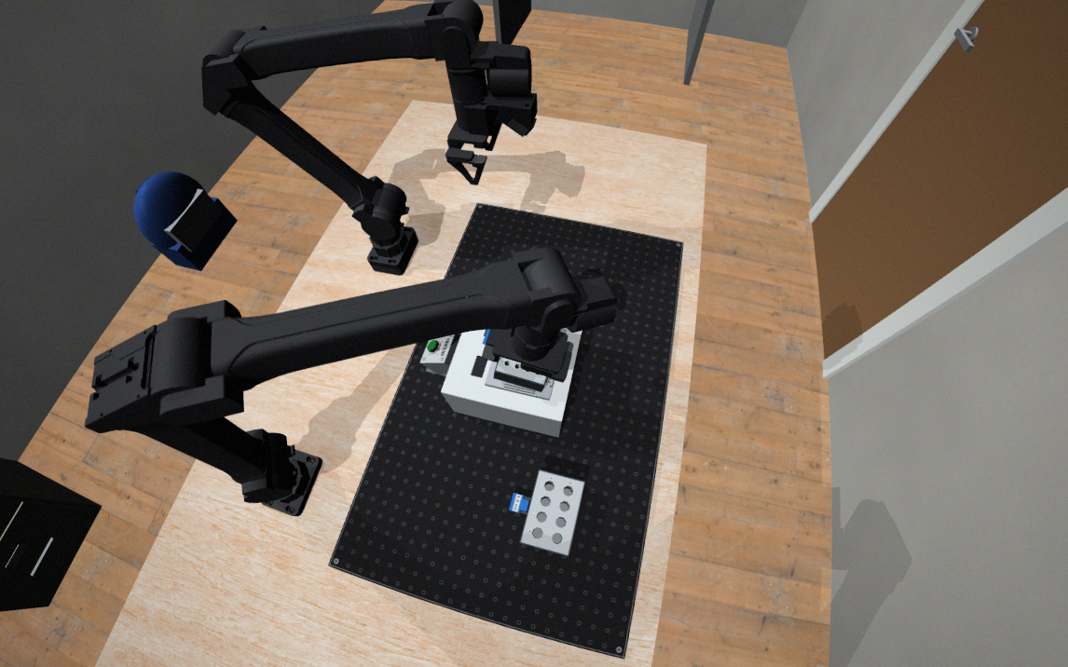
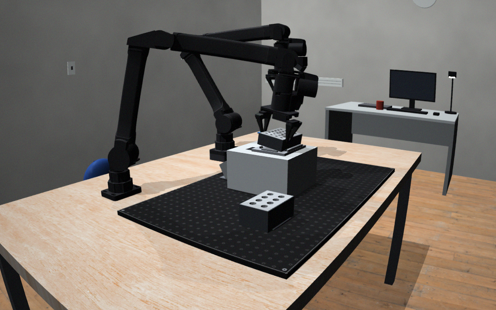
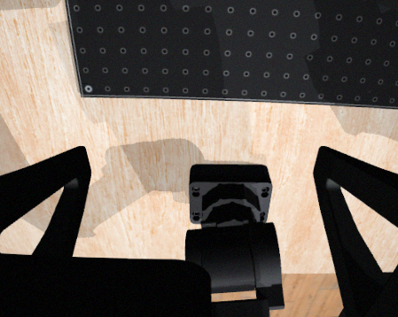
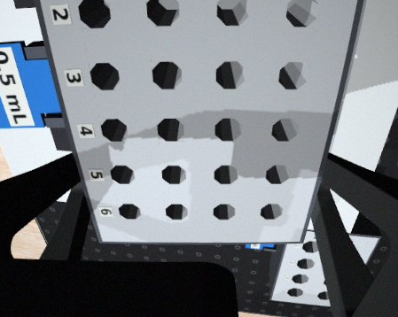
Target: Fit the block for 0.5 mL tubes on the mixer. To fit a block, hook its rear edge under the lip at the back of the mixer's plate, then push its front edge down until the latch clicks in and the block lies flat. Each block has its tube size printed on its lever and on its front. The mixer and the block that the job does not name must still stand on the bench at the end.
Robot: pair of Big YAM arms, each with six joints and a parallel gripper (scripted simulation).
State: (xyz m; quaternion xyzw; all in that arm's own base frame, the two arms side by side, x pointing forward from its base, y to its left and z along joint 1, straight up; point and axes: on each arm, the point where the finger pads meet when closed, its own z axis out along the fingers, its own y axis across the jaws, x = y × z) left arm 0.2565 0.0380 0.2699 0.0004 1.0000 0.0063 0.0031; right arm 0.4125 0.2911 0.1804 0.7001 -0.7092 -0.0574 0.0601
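Right pincer [image 1: 526,364] [image 2: 277,128] [image 4: 201,177] is closed, fingers wide apart, on the 0.5 mL block [image 2: 275,139] [image 4: 200,106], tilted above the mixer [image 1: 505,412] [image 2: 257,171]; left pincer [image 1: 472,156] [image 3: 202,161] is fully open, holding nothing

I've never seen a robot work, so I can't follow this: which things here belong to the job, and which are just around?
Part of the job:
- 0.5 mL block
- mixer
- right gripper, holding that block

Just around:
- eight-hole block
- red mug
- monitor
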